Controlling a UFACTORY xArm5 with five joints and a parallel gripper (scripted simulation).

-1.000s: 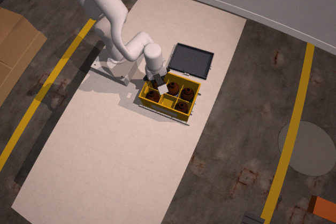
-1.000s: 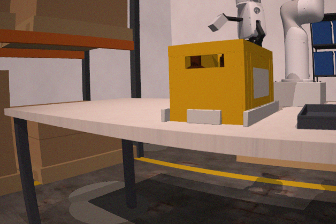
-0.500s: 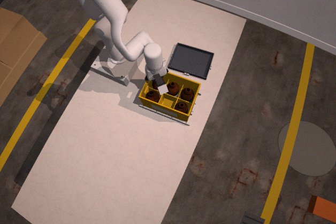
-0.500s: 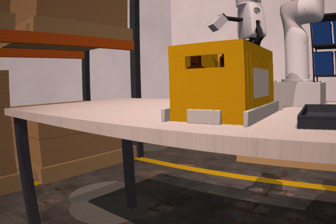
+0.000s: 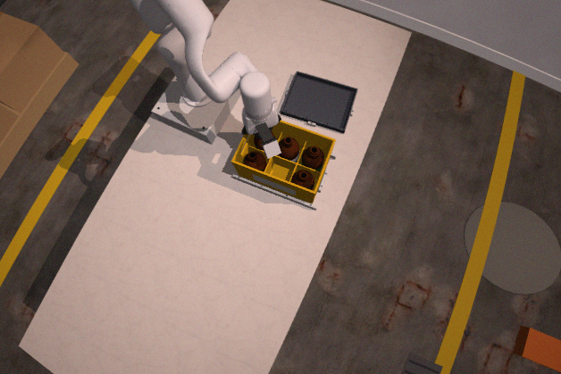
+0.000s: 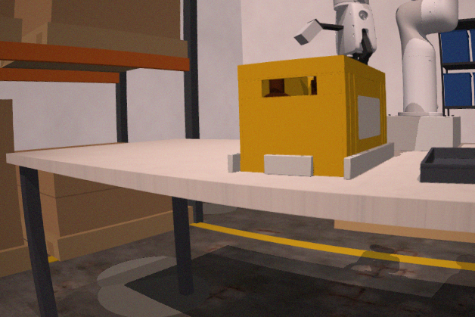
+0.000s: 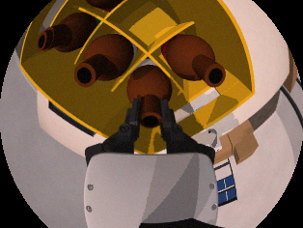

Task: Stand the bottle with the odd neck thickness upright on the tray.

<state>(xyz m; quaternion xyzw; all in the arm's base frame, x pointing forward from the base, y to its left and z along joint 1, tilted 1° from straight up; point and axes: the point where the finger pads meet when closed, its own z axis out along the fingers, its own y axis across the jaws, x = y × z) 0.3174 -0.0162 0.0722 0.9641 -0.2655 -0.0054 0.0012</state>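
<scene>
A yellow crate (image 5: pixel 275 186) (image 6: pixel 299 125) with six cells stands on the table, just in front of the empty dark tray (image 5: pixel 317 101) (image 6: pixel 447 169). Brown bottles stand upright in its cells: one (image 5: pixel 255 160) front left, one (image 5: pixel 288 146) back middle, and two (image 5: pixel 313 156) (image 5: pixel 303 178) on the right. The front middle cell (image 5: pixel 280 169) is empty. My gripper (image 7: pixel 150 107) (image 6: pixel 364 54) reaches into the back left cell and is shut on the neck of a fifth bottle (image 7: pixel 150 85), just below its mouth. That bottle still sits down in its cell. In the top view the wrist hides it.
Grey stop blocks (image 6: pixel 287 164) (image 6: pixel 367 159) hold the crate's foot. The arm's base (image 5: pixel 190 120) (image 6: pixel 422 132) stands left of the crate. Cardboard boxes (image 5: pixel 27 75) and shelving (image 6: pixel 91 55) stand off the table (image 5: pixel 181 246).
</scene>
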